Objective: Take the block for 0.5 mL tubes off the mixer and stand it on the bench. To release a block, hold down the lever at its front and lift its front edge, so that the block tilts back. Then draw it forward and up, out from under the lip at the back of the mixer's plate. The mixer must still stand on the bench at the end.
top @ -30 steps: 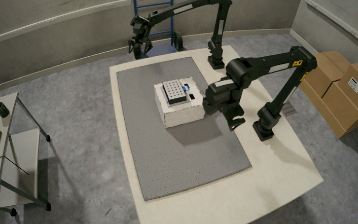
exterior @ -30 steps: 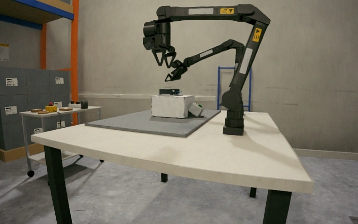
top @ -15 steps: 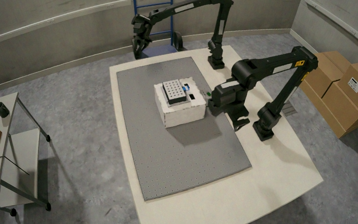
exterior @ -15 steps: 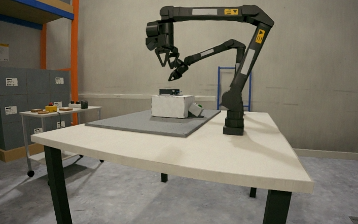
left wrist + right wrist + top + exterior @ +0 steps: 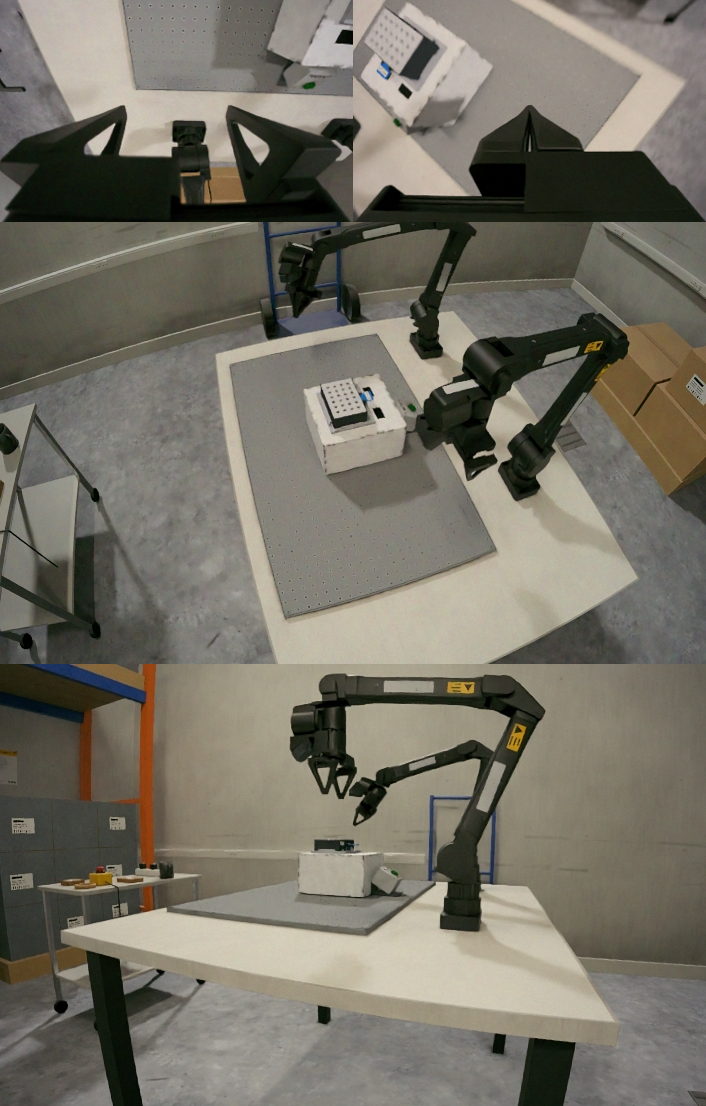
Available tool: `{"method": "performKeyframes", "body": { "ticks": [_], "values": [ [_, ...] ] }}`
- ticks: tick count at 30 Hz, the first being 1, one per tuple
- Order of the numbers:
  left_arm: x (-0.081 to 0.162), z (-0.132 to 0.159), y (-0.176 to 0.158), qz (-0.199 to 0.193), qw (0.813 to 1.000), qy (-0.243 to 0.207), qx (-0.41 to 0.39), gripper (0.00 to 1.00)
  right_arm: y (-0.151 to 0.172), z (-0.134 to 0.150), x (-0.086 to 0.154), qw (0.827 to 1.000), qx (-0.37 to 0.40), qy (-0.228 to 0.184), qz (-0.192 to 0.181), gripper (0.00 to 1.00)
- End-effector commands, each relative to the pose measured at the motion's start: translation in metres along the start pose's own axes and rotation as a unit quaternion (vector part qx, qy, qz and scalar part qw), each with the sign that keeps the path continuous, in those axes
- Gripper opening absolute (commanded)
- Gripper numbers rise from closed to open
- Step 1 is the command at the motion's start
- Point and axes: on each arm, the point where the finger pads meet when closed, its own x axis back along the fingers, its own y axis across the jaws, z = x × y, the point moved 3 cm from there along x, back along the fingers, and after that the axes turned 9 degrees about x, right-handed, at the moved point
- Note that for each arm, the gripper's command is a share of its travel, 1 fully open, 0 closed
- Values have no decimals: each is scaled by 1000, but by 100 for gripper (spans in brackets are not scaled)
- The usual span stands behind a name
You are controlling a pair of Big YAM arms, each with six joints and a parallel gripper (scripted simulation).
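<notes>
Leftmost from above, the right jaws (image 5: 297, 314) (image 5: 355, 822) are closed, tips together, with nothing between them. Next, the dark block (image 5: 343, 402) (image 5: 333, 845) (image 5: 394, 41) sits on top of the white mixer (image 5: 364, 448) (image 5: 336, 874) (image 5: 329, 47) (image 5: 444, 94), beside the blue lever (image 5: 367, 394) (image 5: 384, 70). The mixer stands on the grey board (image 5: 364, 544) (image 5: 291, 911) (image 5: 174, 50) (image 5: 541, 64). Farthest right, the left jaws (image 5: 476, 464) (image 5: 333, 795) hang wide open above the counter (image 5: 416, 628) (image 5: 333, 955) (image 5: 74, 55) (image 5: 655, 104).
</notes>
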Motion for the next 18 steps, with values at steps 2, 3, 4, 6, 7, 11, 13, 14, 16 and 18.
{"method": "performKeyframes", "body": {
  "ticks": [2,3,4,6,7,11,13,14,16,18],
  "values": [
    [14,-15,-2,1,1000,-16,-4,100,13,-5,46,999,-32,4,28,0],
    [15,-16,-2,1,1000,-18,-4,100,16,-3,51,999,-38,9,32,0],
    [15,-16,-3,1,1000,-18,-4,100,18,-2,55,998,-44,16,35,0],
    [15,-17,-3,1,1000,-18,-4,100,21,1,58,998,-51,24,37,0],
    [15,-17,-3,1,1000,-18,-4,100,21,1,58,998,-51,24,37,0],
    [16,-17,-4,1,1000,-19,-3,100,26,18,58,994,-83,63,37,0],
    [17,-18,-5,1,1000,-19,-3,100,32,27,62,991,-100,80,39,0],
    [17,-18,-5,1,1000,-19,-3,100,36,31,66,990,-107,86,43,0],
    [17,-19,-6,2,1000,-19,-4,100,44,38,74,986,-122,100,49,0],
    [17,-20,-5,2,1000,-19,0,100,50,42,84,983,-133,111,57,0]
  ]
}}
